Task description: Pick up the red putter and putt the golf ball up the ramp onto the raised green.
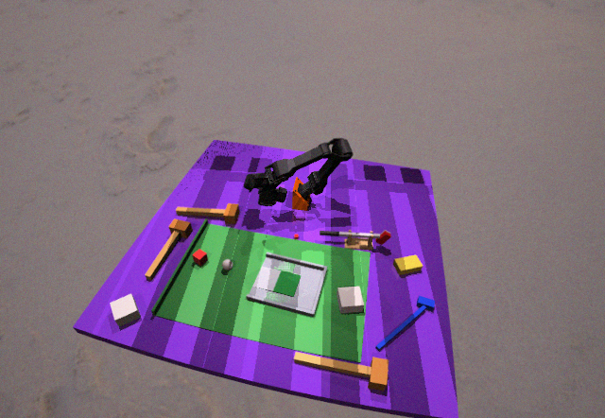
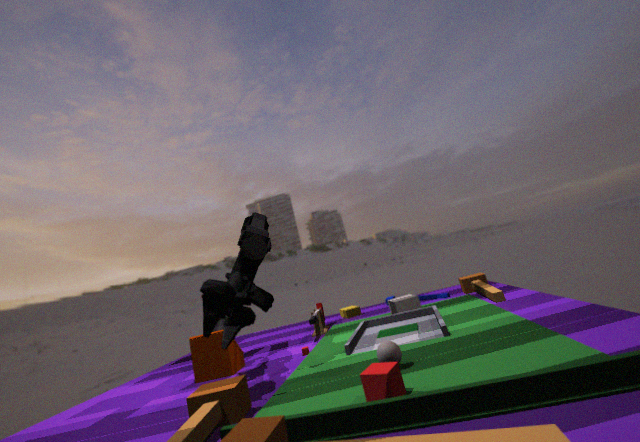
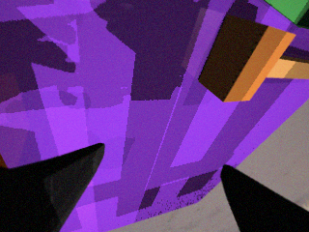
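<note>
Red putter (image 1: 361, 235) on wooden stand (image 1: 358, 243), golf ball (image 1: 227, 264) on turf, fingers spread, empty.

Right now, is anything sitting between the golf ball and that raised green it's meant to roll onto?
Nothing visible does. The golf ball lies on the green turf with bare turf between it and the raised green. The red cube sits on the ball's far side, away from the ramp.

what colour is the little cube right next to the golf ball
Red. The cube sits on the green turf beside the grey golf ball, clearest in the exterior view.
</note>
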`<state>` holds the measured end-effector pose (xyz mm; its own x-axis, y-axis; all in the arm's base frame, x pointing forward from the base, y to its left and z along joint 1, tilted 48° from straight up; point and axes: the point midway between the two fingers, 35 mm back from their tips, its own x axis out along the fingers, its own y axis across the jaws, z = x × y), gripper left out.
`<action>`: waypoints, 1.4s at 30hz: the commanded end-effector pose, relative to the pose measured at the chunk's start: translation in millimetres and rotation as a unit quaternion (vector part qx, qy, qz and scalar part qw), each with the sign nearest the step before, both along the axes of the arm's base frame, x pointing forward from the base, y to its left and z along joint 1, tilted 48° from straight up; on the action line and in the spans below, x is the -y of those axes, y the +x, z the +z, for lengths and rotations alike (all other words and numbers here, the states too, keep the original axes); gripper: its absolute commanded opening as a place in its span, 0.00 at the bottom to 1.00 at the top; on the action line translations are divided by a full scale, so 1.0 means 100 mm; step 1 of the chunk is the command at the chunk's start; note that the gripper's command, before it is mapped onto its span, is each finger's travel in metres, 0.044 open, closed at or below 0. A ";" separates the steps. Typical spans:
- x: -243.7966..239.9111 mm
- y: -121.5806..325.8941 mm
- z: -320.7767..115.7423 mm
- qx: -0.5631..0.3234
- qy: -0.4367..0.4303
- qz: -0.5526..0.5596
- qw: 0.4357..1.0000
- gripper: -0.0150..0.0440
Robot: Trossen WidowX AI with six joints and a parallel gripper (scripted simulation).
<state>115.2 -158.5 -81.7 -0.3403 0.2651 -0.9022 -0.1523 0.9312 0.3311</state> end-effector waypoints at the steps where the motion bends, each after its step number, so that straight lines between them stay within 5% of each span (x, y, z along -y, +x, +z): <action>1: -0.41 0.49 0.42 0.127 0.128 0.147 0.973 1.00; 9: -1.08 0.92 1.05 0.285 0.272 0.306 0.867 1.00; 21: -2.06 1.24 2.18 0.510 0.396 0.447 0.619 1.00; 42: -2.27 1.22 2.07 0.516 0.398 0.449 0.612 1.00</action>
